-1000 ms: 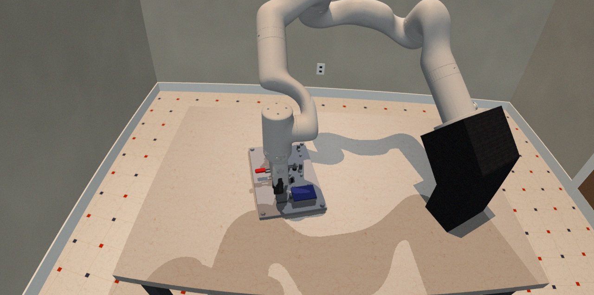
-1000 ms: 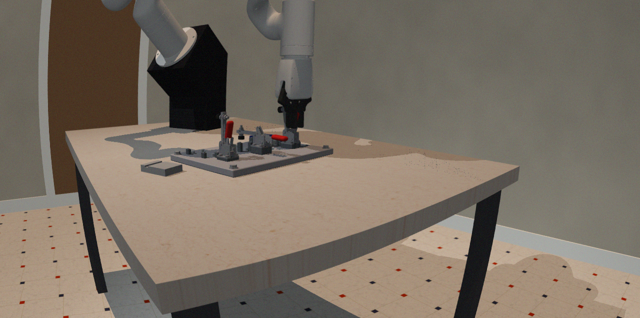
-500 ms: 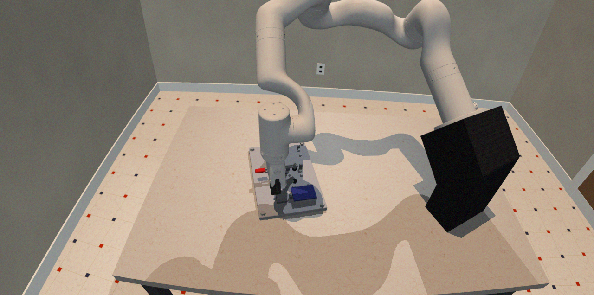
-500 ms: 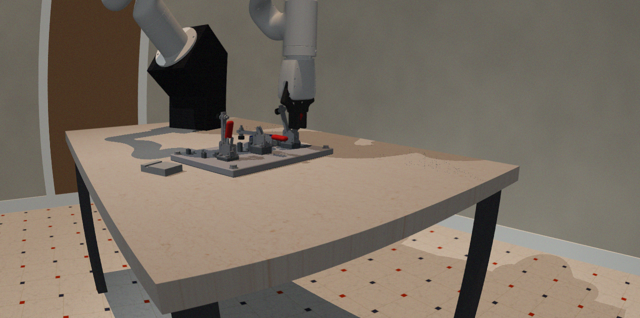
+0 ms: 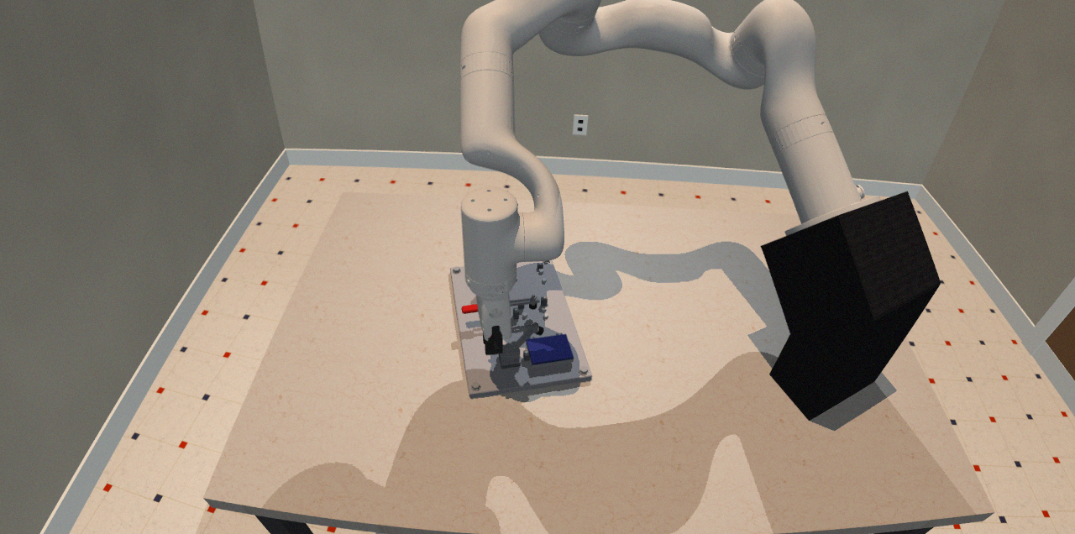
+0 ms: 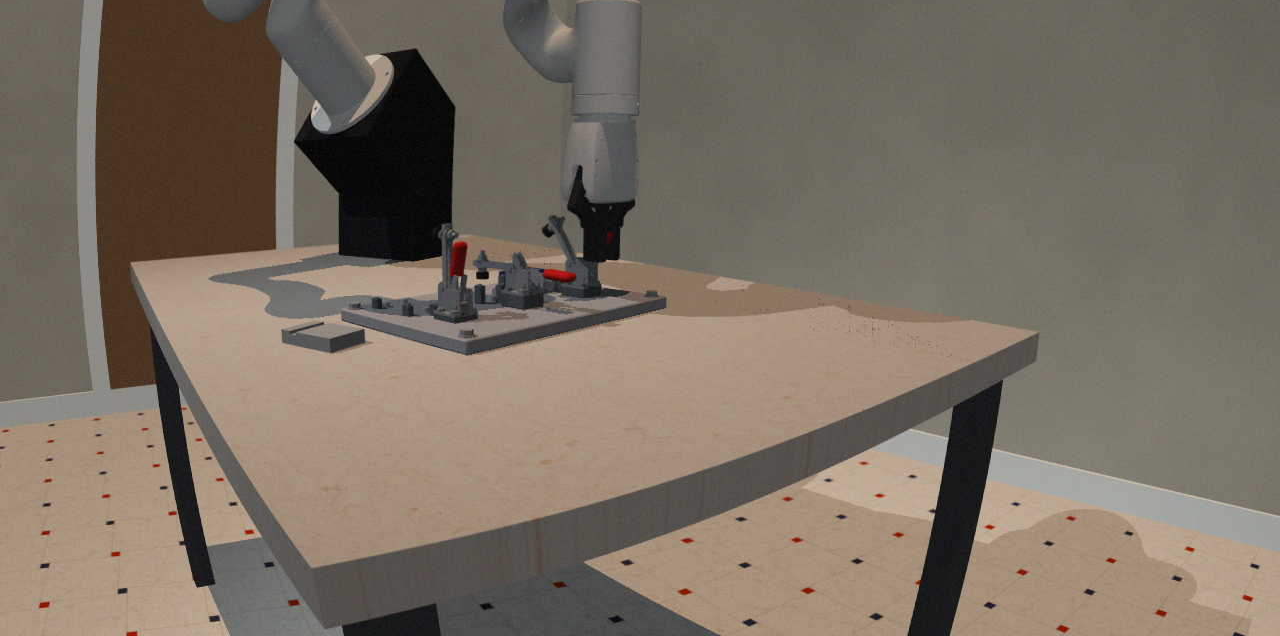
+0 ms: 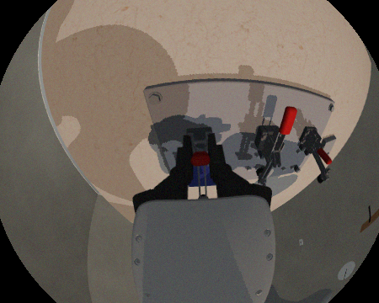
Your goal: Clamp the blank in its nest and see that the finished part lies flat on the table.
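Note:
My gripper (image 5: 495, 342) (image 6: 605, 245) (image 7: 200, 143) is shut on the red grip (image 6: 609, 235) (image 7: 200, 158) of a toggle clamp's handle, held up above the grey fixture plate (image 5: 480, 373) (image 6: 501, 335) (image 7: 223, 97). That clamp's arm (image 6: 558, 231) points up, off the part. The blue blank (image 5: 549, 351) lies in the nest right beside this clamp; a strip of blue shows between my fingers in the wrist view (image 7: 199, 175). The grey finished part (image 6: 323, 335), with its slot up, lies flat on the table left of the plate.
Two other clamps stand on the plate: one with its red handle (image 6: 458, 257) (image 7: 290, 119) upright, one with its red handle (image 5: 469, 308) (image 6: 559, 276) (image 7: 324, 156) lying low. The black robot base (image 5: 849, 297) (image 6: 393, 157) stands at the table's far side.

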`<action>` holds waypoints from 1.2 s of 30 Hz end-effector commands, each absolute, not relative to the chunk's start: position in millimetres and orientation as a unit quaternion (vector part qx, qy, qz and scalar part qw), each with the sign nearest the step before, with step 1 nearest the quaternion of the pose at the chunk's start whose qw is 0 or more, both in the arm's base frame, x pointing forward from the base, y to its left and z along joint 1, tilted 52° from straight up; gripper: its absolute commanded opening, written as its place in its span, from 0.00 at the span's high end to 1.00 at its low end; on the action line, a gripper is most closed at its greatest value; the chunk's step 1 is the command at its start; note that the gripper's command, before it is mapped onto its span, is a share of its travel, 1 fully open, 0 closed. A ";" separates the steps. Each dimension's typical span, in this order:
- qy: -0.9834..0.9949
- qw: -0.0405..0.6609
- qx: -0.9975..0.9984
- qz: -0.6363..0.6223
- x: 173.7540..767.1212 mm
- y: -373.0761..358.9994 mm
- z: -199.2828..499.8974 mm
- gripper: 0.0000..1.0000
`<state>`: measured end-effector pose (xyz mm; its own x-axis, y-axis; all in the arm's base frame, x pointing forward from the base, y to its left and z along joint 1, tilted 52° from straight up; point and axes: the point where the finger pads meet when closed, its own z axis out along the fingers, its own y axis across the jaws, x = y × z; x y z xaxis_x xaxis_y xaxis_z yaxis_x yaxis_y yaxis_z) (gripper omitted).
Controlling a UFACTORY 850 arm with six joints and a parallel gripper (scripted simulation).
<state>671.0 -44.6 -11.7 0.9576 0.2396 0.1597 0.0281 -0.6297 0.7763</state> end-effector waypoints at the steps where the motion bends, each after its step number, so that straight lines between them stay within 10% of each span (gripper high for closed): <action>1: 0.075 0.423 0.894 0.126 675.5 -44.2 -11.6 1.00; 36: 0.075 0.423 0.894 0.126 696.6 -52.8 -19.4 1.00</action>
<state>695.0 -52.2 -18.7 0.9571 0.2407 0.1614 0.0278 -0.6307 0.7755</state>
